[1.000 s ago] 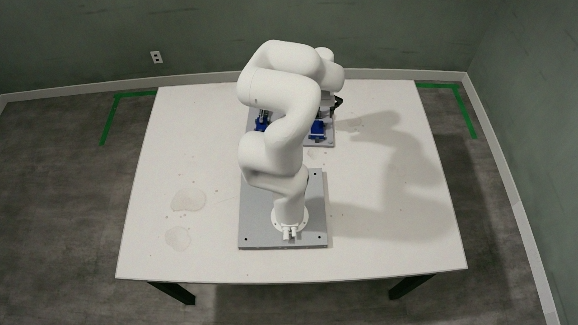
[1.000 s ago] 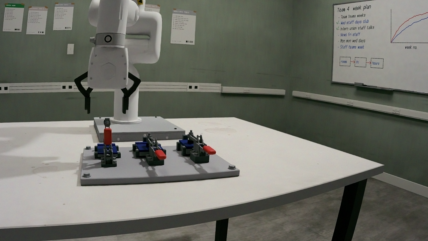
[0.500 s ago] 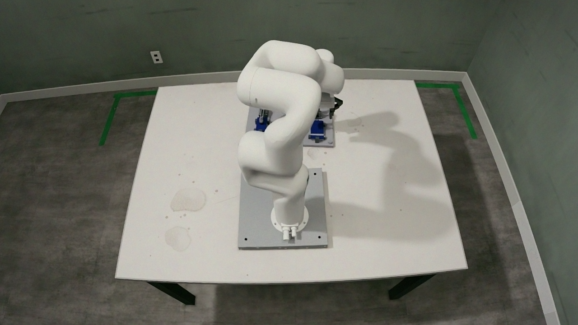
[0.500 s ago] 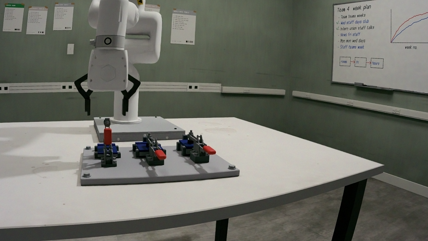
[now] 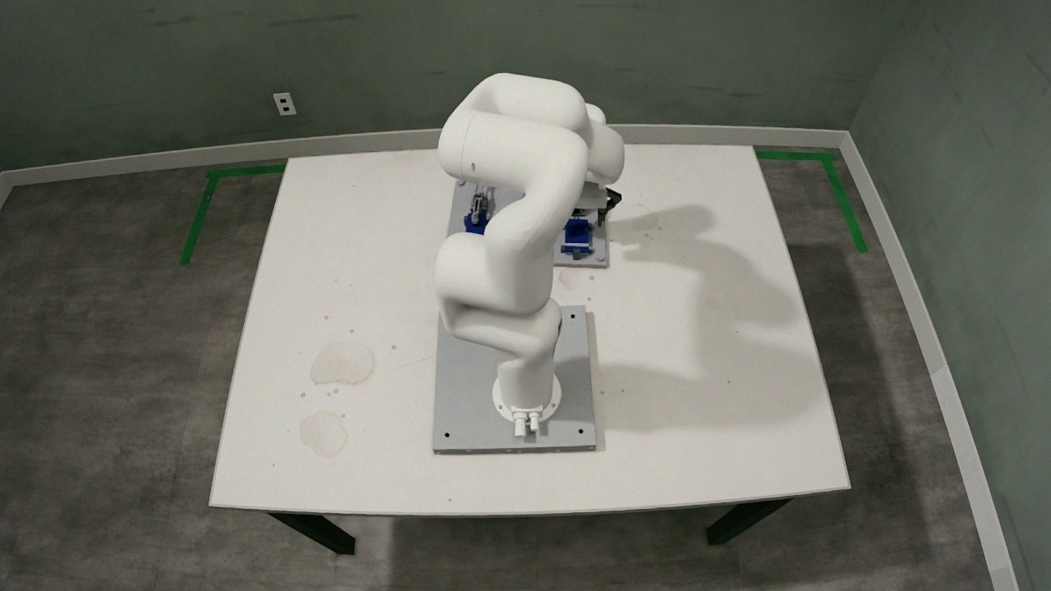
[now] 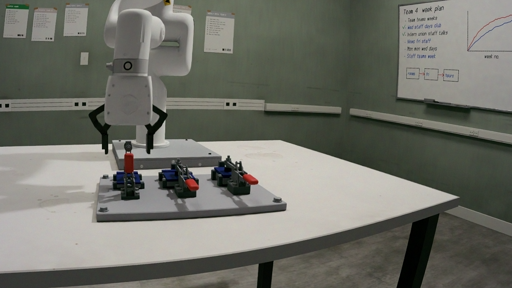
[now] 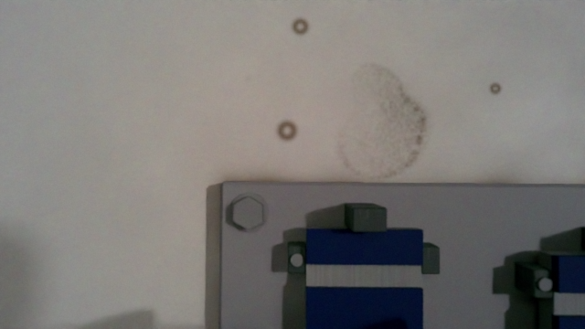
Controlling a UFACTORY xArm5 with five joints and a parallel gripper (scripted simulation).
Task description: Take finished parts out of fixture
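Note:
The grey fixture plate (image 5: 455, 209) (image 6: 153, 207) (image 7: 471, 219) carries three stations. A blue finished part (image 5: 577, 229) (image 6: 135, 179) (image 7: 364, 306) with a pale slot lies at the left station in the exterior view; its clamp's red handle (image 6: 129, 163) stands upright, clamp open. A second slotted part (image 6: 170, 175) (image 7: 570, 270) lies in the middle, its red handle (image 6: 192, 185) down. The third blue part (image 5: 480, 223) (image 6: 223, 172) also has its handle (image 6: 250, 179) down; its slot area is not visible. My gripper (image 6: 126, 151) is open and empty, above the left station, fingers spread to either side.
The raised clamp arm (image 6: 128, 146) stands near fingertip height in the exterior view. Bolt heads (image 6: 103, 209) (image 7: 248, 212) stick up at the plate corners. The robot's base plate (image 5: 470, 374) (image 6: 186, 153) lies behind the fixture in the exterior view. The white table (image 5: 705, 455) (image 6: 340, 200) surrounds both.

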